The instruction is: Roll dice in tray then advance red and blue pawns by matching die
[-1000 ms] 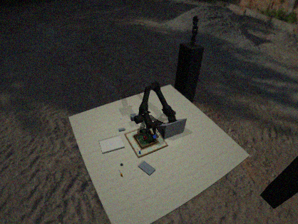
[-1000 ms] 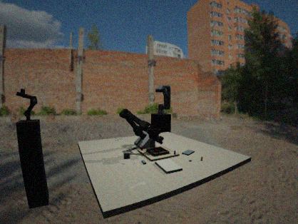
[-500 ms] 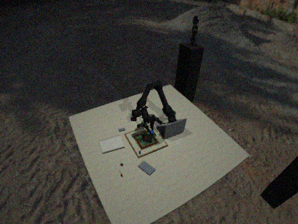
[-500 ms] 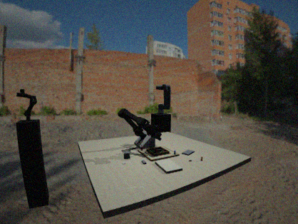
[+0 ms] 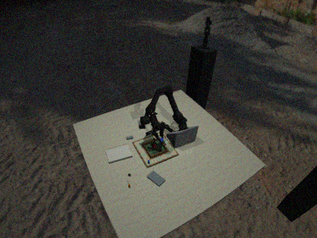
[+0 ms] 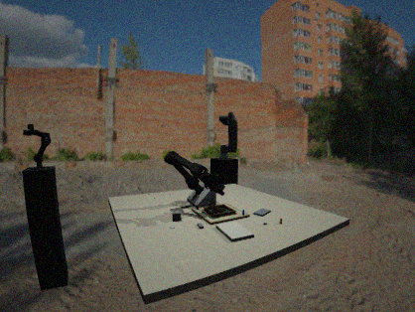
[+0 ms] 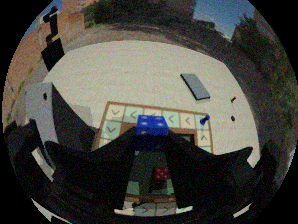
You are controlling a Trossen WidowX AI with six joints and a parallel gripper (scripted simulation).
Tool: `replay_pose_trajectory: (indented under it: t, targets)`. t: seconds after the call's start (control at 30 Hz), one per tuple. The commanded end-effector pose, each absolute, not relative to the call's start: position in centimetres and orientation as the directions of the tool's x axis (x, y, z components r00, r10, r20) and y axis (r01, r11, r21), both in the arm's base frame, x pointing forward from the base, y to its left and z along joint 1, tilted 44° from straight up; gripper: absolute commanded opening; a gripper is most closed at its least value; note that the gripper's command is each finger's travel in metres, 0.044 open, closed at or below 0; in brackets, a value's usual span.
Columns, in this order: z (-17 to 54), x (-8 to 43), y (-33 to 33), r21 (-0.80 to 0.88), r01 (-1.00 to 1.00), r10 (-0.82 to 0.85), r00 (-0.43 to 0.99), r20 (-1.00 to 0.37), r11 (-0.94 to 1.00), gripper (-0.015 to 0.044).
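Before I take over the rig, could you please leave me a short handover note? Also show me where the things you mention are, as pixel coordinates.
Gripper (image 5: 161, 139) (image 7: 149, 132): shut on the blue die (image 5: 161, 139) (image 7: 152, 134), held above the board (image 5: 171, 155) (image 7: 108, 111).
Red die (image 7: 162, 173): lies in the tray (image 7: 145, 167) inside the board's track.
Blue pawn (image 5: 149, 161) (image 6: 243, 212) (image 7: 204, 120): stands at a corner of the track.
Red pawn: I can't make it out for certain.
Done: red die in the tray.
Left: drop the blue die in, move both pawns by their numbers, let go, withdraw clear.
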State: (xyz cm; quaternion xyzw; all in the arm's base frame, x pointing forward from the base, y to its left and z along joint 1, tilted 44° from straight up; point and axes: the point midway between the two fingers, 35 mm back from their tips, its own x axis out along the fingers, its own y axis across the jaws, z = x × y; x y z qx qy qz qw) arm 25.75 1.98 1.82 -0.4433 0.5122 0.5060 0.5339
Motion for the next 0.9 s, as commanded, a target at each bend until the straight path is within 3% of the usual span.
replay_pose_trajectory:
  t: [0.0,0.53,0.6,0.73,0.87]
  targets:
    - [1.8,25.7,2.0,0.045,-0.994,0.086,-0.037,-0.996,0.095,0.0000]
    - [4.7,26.2,4.8,0.046,-0.994,0.094,-0.036,-0.995,0.099,0.0420]
    - [4.5,26.1,4.7,0.051,-0.993,0.080,-0.043,-0.996,0.102,0.0440]
    - [1.8,25.5,3.9,0.116,-0.983,-0.221,-0.146,-0.964,0.143,0.0440]
    - [-0.1,25.5,3.1,0.073,-0.990,-0.576,-0.130,-0.807,0.122,0.0440]
